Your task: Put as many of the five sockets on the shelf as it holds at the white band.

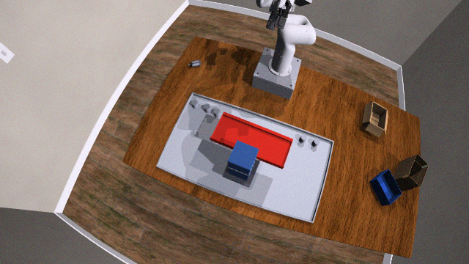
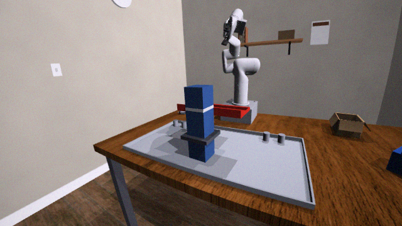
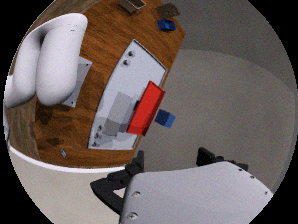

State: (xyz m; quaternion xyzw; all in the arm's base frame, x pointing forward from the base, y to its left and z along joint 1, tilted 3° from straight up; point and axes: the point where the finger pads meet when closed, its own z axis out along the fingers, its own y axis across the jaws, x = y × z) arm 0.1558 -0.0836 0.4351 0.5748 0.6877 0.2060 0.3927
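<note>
Tool (image 2: 225, 35) raised high above tabletop's (image 1: 330, 103) rear edge, released, grasping nothing; fingertips barely discernible. Red shelf (image 1: 253, 139) empty, rimmed, partly hidden behind blue post (image 2: 199, 120), mid-tabletop. One socket (image 1: 194, 64) lies near corner.

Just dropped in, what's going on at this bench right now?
Nothing is being handled. The arm is folded up high over its base, its end effector open and empty. The red shelf carries no sockets and sits level with the white band on the blue post. Three sockets stand at one end of the grey tray, two at the other. A small metal piece lies apart on the table.
</note>
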